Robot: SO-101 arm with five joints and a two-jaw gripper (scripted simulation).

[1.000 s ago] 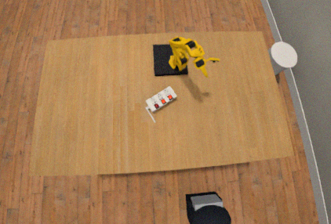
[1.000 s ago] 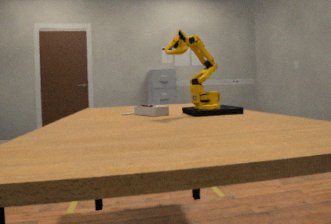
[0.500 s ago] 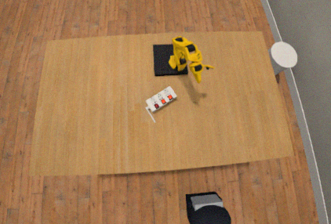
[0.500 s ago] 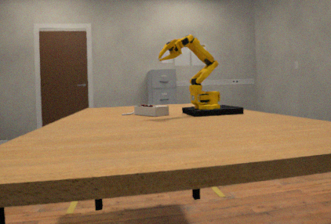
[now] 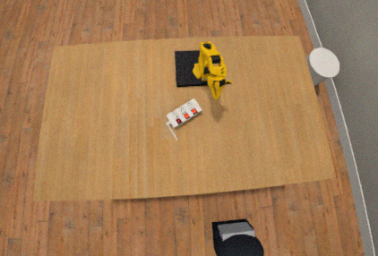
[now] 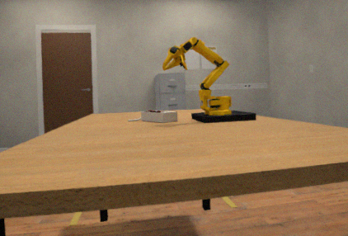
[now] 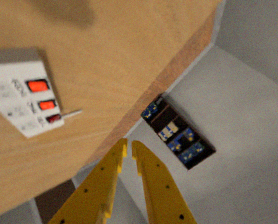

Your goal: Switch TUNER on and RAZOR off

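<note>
The white power strip (image 5: 184, 114) lies face up on the table, left of and in front of the arm's black base. It shows three red switches in a row. In the wrist view the strip (image 7: 27, 92) is at the left; two switches glow bright red and the third is dark. Its labels are too blurred to read. From the side the strip (image 6: 159, 115) lies flat. My yellow gripper (image 5: 218, 92) hangs high above the table, to the right of the strip, fingers shut and empty (image 7: 127, 147). It also shows in the side view (image 6: 168, 65).
The arm's black base plate (image 5: 190, 68) sits at the table's back middle. A white round stool (image 5: 323, 63) stands off the table's right edge. A dark shelf unit (image 7: 177, 139) stands on the floor beyond the table's edge. A short white cord (image 5: 172, 130) leaves the strip's end.
</note>
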